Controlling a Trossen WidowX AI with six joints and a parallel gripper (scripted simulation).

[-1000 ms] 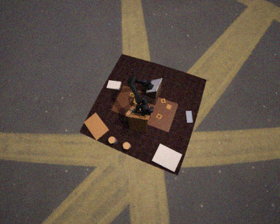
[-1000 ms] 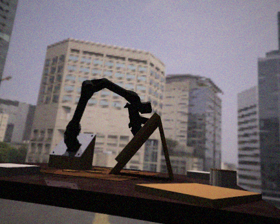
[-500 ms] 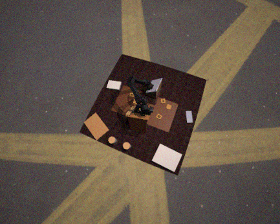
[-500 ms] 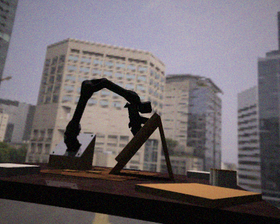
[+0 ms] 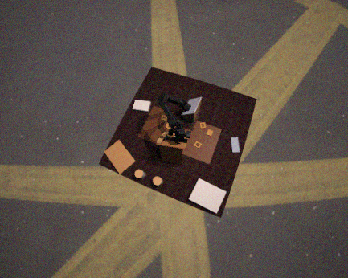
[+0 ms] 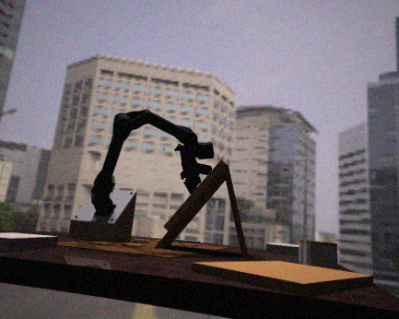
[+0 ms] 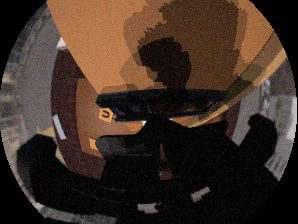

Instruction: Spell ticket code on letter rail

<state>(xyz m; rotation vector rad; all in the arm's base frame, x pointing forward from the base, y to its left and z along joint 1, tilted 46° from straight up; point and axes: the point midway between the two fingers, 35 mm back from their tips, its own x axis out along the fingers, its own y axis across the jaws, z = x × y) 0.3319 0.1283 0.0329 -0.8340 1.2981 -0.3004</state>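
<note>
Orange square letter tiles point(image 5: 197, 144) are lying on the tan mat point(image 5: 210, 150), so you are seeing most work outstanding; black gripper point(image 6: 191, 183), fingers together on nothing, is pressing against the slanted brown board point(image 6: 204, 195).

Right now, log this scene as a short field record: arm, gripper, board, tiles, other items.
arm: black arm arched from its base over to the sloped board
gripper: gripper shut, holding nothing, down against the board's upper face
board: brown tilted board propped on a rear leg
tiles: three small orange tiles lying on the brown mat beside the board
other items: white sheet, orange slab, two short cylinders, small grey block
ticket code: unreadable
</note>
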